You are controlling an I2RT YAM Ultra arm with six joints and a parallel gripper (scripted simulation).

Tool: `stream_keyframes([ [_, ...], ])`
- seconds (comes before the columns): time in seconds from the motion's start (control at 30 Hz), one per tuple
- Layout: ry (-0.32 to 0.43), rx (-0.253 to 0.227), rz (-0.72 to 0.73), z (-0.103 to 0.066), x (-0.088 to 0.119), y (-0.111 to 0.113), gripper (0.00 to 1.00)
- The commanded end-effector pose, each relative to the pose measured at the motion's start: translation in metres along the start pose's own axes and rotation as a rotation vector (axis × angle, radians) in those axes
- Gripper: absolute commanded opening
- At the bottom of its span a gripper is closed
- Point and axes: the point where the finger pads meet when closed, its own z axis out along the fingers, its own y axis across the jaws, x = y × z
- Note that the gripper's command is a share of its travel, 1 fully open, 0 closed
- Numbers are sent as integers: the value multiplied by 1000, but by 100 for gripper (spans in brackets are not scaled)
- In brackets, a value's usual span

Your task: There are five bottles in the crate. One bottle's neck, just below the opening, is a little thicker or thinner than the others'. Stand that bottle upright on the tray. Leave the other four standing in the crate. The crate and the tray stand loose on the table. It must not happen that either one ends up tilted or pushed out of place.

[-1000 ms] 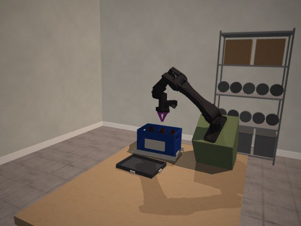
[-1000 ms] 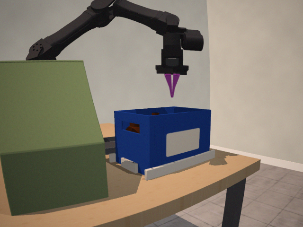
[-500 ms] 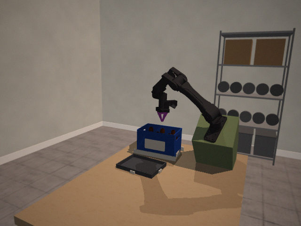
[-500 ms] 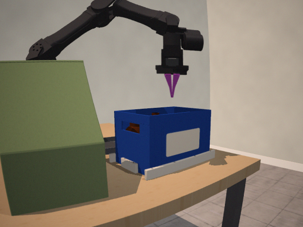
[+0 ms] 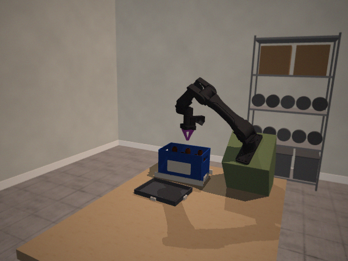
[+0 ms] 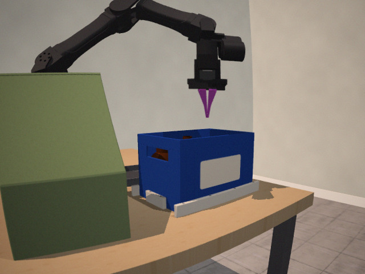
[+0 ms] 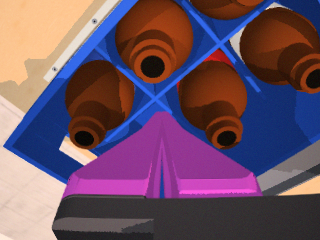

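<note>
Claw is fully closed with nothing in it, tips together, pointing down above the blue crate. All five brown bottles are in the crate btw, four of their openings easy to spot from the wrist view, the fifth cut off at the edge. Can't tell which neck is the odd one. Black tray sits near the crate on the table, no bottle on it.
</note>
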Motion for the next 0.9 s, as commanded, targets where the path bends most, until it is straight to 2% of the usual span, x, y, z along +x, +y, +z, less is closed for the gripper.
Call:
stream_keyframes([
  [0.0,11,-34,-12,-18,-3,9,0],
  [0.1,9,-31,-93,-16,-4,9,0],
  [0.2,5,-26,-243,-14,-6,9,0],
  [0.27,5,-24,-301,-13,-7,9,0],
  [0.37,4,-23,-311,-13,-7,9,0],
  [0.43,3,-20,-426,-11,-8,9,0],
  [0.5,3,-19,-461,-11,-9,9,0],
  [0.77,-4,-37,-728,-18,-5,11,0],
  [0.87,-5,-35,-784,-18,-5,11,0],
])
